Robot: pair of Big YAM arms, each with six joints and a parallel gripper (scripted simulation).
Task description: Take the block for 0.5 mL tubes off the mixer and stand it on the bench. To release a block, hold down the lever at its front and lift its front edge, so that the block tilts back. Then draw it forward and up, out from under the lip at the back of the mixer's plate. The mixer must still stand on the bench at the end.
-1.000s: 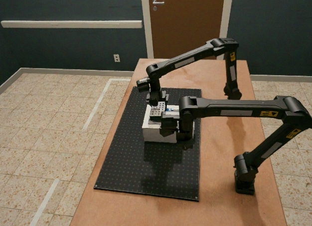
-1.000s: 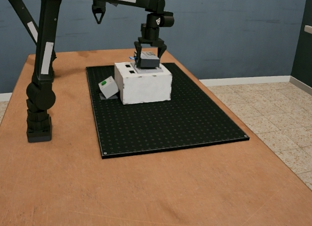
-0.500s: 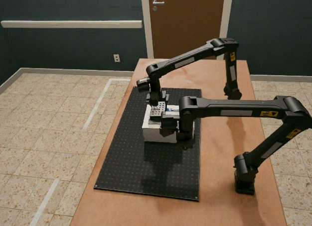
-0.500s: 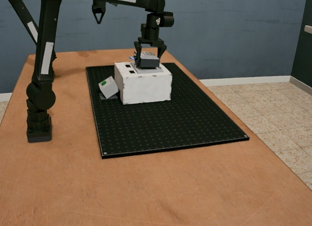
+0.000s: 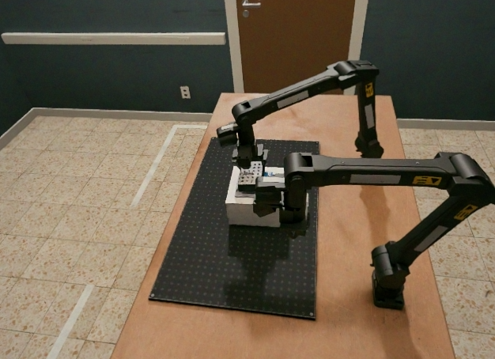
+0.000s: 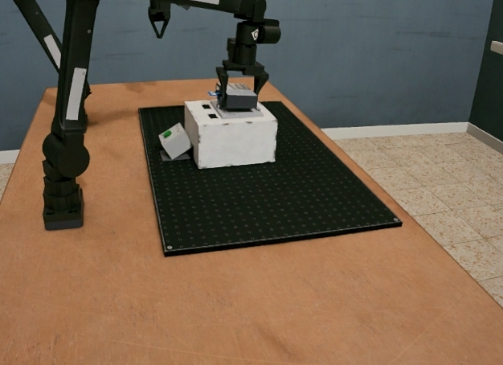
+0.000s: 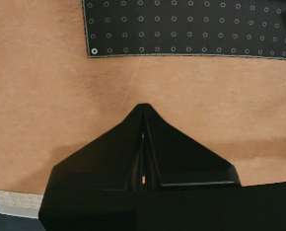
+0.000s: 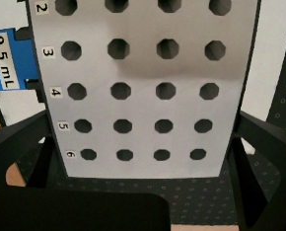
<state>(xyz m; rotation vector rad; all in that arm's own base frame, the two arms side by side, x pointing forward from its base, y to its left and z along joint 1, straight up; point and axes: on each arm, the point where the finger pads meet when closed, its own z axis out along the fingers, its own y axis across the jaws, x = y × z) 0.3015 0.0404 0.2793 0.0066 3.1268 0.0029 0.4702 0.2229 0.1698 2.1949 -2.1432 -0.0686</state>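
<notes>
My desk [image 5: 351, 243] [image 6: 251, 304] [image 7: 38, 99]: one, brown, flat-topped. On it, one mat [image 5: 239, 267] [image 6: 263, 198] [image 7: 186, 35] [image 8: 186, 197]: black, rectangular, dotted in rows, a screw at each visible corner. Also on my desk, beside the mat's long edge: arm bases [image 5: 387, 306] [image 6: 63, 223], dark, standing apart from the mat.

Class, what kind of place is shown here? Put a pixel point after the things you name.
Probably a laboratory or robotics workroom: two robot arms on a wooden table [image 5: 351, 243] [image 6: 259, 296], a perforated black board [image 5: 191, 267] [image 6: 325, 190], and a block of holes [image 5: 248, 178] [image 6: 241, 100] [image 8: 142, 109] beside a "0.5 mL" label [image 8: 3, 61].
</notes>
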